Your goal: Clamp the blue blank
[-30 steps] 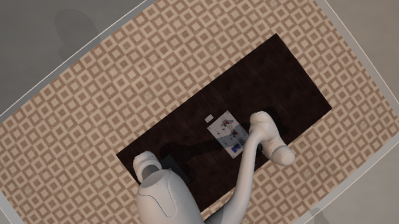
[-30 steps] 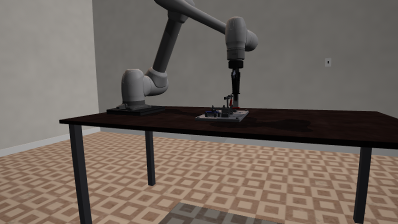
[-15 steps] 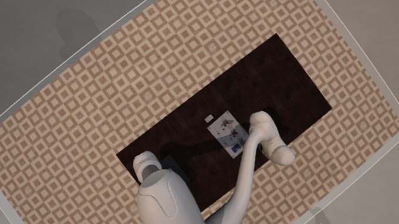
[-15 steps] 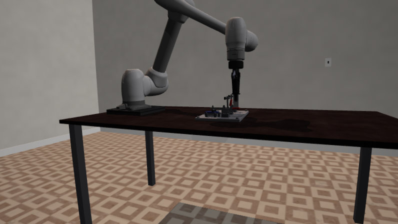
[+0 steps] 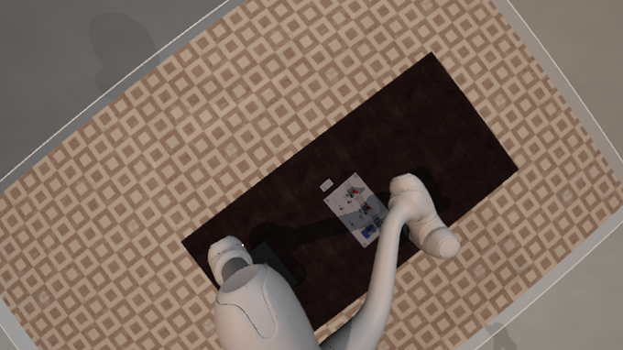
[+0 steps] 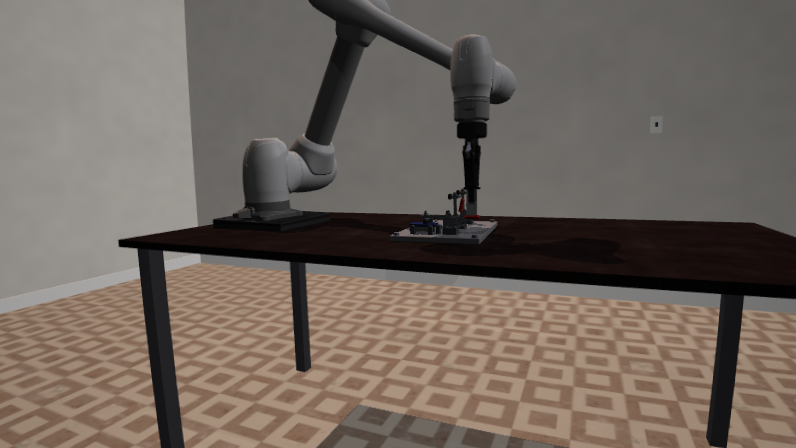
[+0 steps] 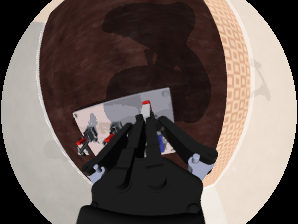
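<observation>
On the fixture plate (image 6: 483, 233) lies the small blue blank (image 5: 368, 231); the gripper's (image 6: 472, 200) fingers are together, empty.

The top view hangs high overhead, tilted, taking in the whole bench (image 5: 416, 111) and floor. The exterior view stands low and well back, facing the bench's long side (image 6: 501, 267). The wrist view peers down past the jaws. All three share the fixture plate (image 5: 343, 211).
</observation>
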Robot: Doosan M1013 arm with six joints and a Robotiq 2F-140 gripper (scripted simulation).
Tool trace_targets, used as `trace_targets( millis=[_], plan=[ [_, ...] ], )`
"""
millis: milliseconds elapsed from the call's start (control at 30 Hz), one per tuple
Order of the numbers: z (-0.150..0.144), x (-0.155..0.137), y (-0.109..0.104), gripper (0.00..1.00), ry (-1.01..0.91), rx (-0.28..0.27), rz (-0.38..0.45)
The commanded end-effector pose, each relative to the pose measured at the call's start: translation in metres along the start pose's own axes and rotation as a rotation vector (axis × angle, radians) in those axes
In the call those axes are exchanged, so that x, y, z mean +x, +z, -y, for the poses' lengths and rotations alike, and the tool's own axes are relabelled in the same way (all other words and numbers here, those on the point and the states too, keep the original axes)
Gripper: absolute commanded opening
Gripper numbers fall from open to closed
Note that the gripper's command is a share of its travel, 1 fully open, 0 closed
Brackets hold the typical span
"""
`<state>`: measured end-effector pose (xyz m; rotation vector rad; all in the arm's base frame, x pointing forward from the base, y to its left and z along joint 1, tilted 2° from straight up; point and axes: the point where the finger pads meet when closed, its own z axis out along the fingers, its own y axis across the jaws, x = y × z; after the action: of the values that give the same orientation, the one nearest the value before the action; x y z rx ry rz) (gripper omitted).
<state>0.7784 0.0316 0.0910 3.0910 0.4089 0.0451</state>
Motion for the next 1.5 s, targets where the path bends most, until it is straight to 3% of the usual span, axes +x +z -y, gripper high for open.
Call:
trace_targets(
  millis=[0, 1033, 1467],
  plan=[
    [0.000, 0.000, 0.001, 0.00, 0.000, 0.000, 0.001],
    [0.000, 0.000, 0.002, 0.00, 0.000, 0.000, 0.001],
    [0.000, 0.000, -0.018, 0.00, 0.000, 0.000, 0.001]
  ],
)
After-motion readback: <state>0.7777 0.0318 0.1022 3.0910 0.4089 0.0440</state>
